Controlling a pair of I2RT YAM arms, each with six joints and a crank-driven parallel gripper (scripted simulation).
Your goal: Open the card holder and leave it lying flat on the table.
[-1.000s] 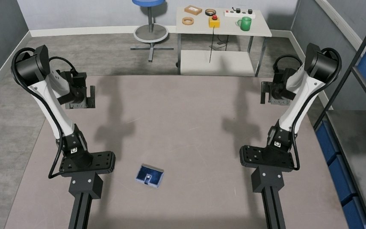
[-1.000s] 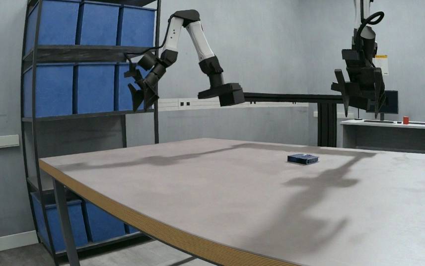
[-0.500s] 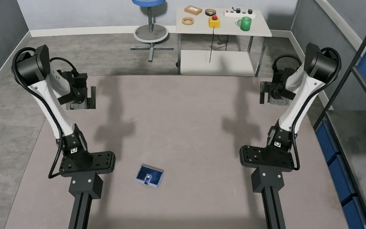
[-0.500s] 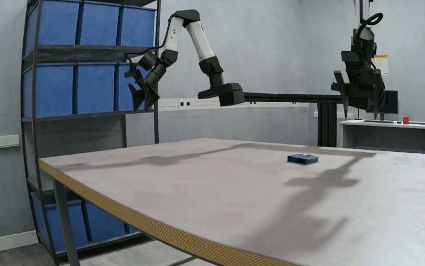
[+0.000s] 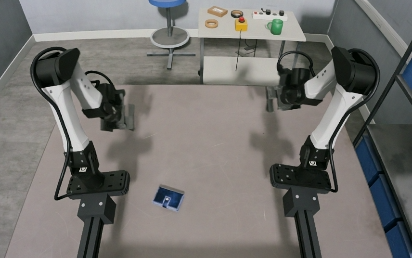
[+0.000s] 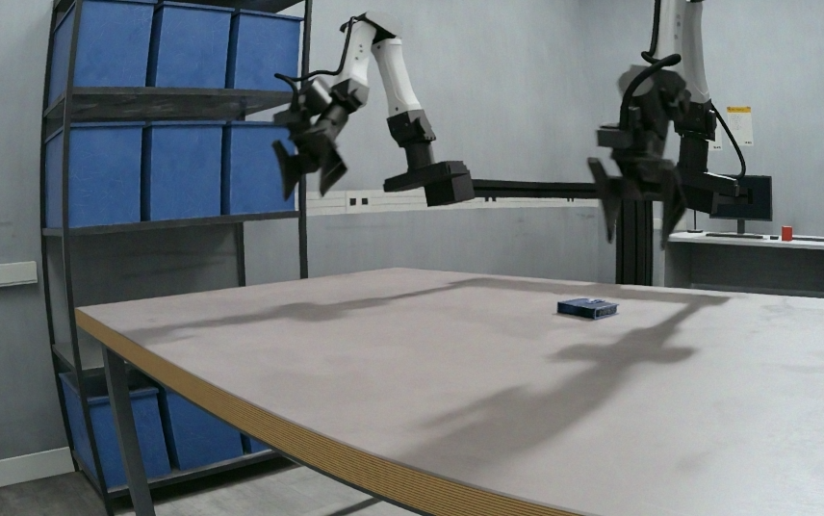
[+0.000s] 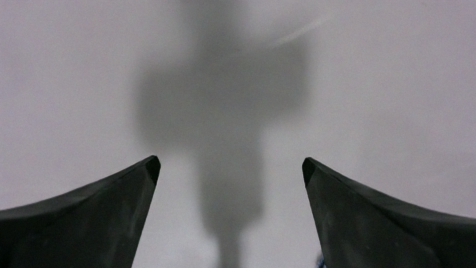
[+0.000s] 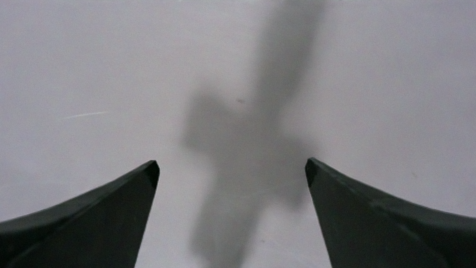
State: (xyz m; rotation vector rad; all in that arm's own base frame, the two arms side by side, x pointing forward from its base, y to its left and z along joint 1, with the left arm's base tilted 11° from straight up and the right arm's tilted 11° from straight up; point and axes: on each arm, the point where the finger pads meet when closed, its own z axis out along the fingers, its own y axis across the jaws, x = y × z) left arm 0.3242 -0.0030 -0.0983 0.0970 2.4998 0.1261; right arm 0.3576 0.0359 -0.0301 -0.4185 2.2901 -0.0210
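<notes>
Grey walls (image 5: 115, 15) (image 6: 516, 121) stand beyond the table (image 5: 206, 151) (image 6: 365, 364); on it lies the closed blue card holder (image 5: 176, 199) (image 6: 571, 308) (image 7: 321, 262). Above the table, the left gripper (image 5: 118, 122) (image 6: 637, 242) (image 7: 231, 160) and right gripper (image 5: 276, 104) (image 6: 305, 195) (image 8: 232, 162) are spread, empty. Pulling the strap (image 5: 166, 201) without bracing the holder could drag it across the table.
</notes>
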